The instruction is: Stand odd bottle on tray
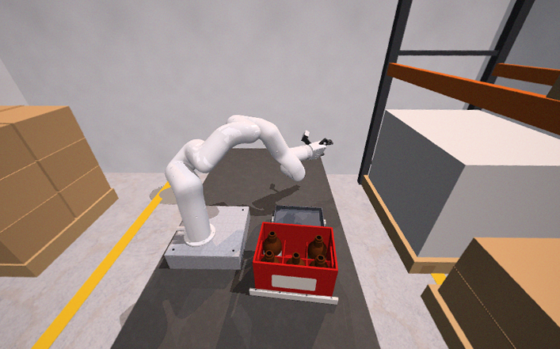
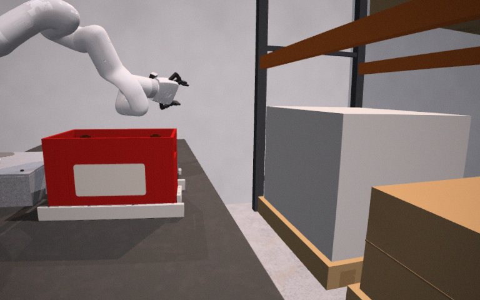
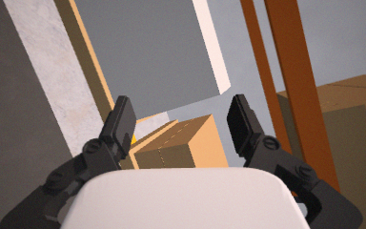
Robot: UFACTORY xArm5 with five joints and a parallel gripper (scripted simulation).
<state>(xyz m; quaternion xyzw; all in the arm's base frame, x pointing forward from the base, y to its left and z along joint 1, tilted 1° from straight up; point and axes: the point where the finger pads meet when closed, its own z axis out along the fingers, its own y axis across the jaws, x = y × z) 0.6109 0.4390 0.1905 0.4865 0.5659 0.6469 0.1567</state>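
Brown bottles stand in the red crate (image 1: 295, 277) (image 2: 109, 152) on the tabletop (image 1: 184, 320) (image 2: 141, 247). Above it, my end effector (image 1: 318, 137) (image 2: 184, 94) (image 3: 181, 107) is spread wide, holding nothing.

My arm (image 1: 229, 141) (image 2: 102, 52) raised, arched from base, forearm sloping down to bent wrist (image 1: 292, 167) (image 2: 132, 100). Wrist held high, hand turned outward rather than down. My gripper (image 1: 319, 137) (image 2: 184, 94) (image 3: 181, 107) wide open, nothing between fingers. Both black fingertips well apart, pads facing each other, roughly even.
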